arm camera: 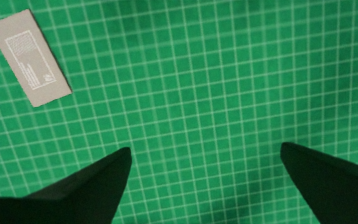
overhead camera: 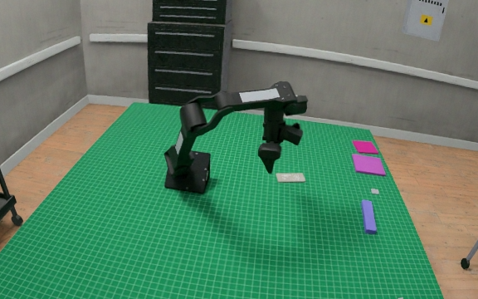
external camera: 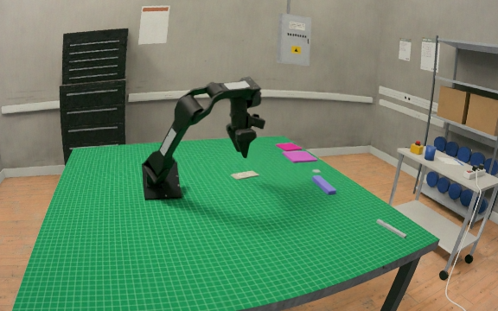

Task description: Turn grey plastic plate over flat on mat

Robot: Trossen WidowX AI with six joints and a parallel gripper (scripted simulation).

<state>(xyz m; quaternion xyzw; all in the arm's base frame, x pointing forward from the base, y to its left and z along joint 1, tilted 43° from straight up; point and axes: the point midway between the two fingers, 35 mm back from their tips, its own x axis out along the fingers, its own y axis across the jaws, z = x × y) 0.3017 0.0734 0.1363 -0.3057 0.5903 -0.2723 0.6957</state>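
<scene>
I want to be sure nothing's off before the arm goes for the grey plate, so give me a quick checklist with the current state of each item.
1. Gripper open and holding nothing: ok; the jaws stand wide apart with only mat between them.
2. Grey plate lying flat on the green mat: ok.
3. Plate free of neighbours: ok; the pink tiles and the purple block lie well apart from it.
4. Gripper lined up over the plate: not ok; in the wrist view the plate sits in the upper left corner, outside the jaws.
5. Gripper down at plate level: not ok; it hangs above the mat.
6. Which face of the plate is up: cannot tell.
</scene>
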